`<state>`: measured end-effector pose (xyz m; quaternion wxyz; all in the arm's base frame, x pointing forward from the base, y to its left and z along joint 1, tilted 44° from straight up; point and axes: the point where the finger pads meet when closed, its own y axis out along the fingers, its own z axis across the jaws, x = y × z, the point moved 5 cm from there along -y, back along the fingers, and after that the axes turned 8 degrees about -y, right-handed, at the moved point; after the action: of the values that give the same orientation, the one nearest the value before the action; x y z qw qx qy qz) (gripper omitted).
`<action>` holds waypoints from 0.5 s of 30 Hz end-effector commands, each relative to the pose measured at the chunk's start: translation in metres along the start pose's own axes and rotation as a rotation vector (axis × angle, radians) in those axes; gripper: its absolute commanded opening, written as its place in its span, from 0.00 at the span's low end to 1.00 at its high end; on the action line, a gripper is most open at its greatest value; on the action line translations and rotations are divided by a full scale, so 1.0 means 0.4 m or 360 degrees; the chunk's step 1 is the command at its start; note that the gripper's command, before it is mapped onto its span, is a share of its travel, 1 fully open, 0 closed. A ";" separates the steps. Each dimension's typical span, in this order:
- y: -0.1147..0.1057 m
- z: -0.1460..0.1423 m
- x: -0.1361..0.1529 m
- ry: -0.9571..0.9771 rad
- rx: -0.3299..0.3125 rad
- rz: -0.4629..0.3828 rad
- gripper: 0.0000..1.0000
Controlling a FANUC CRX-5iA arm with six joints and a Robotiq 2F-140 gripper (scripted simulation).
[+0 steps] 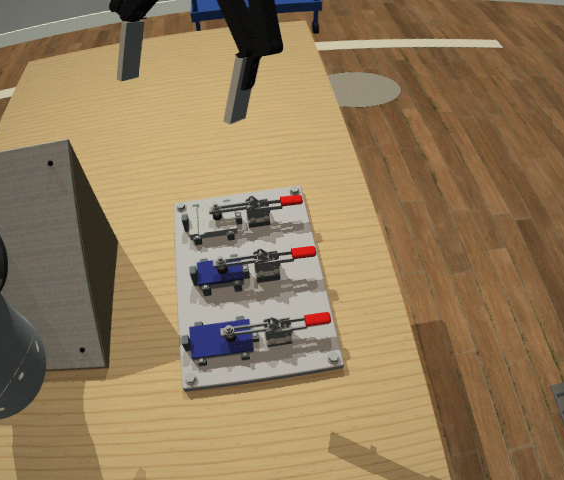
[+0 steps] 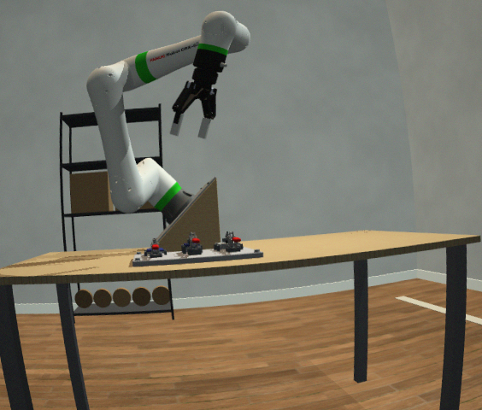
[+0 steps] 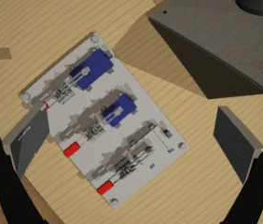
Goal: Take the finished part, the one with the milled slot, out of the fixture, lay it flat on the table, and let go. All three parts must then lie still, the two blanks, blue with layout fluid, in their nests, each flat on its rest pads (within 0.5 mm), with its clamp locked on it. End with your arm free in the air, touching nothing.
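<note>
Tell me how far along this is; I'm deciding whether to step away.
Nothing done yet. The end effector hangs open and empty high above the fixture. The finished part sits clamped in its nest, like both blue blanks. Unclamping, lifting out and laying flat remain.
</note>
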<state>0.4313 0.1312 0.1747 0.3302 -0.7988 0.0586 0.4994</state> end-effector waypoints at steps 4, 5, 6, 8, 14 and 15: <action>0.019 0.005 0.021 -0.0217 -0.0020 -0.0039 1.00; 0.019 0.005 0.021 -0.0217 -0.0020 -0.0039 1.00; 0.019 0.005 0.021 -0.0217 -0.0020 -0.0039 1.00; 0.019 0.005 0.021 -0.0217 -0.0020 -0.0039 1.00; 0.019 0.005 0.021 -0.0218 -0.0020 -0.0039 1.00; 0.028 0.007 0.031 -0.0327 -0.0032 -0.0056 1.00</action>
<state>0.4307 0.1283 0.1636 0.3344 -0.7655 0.0232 0.5491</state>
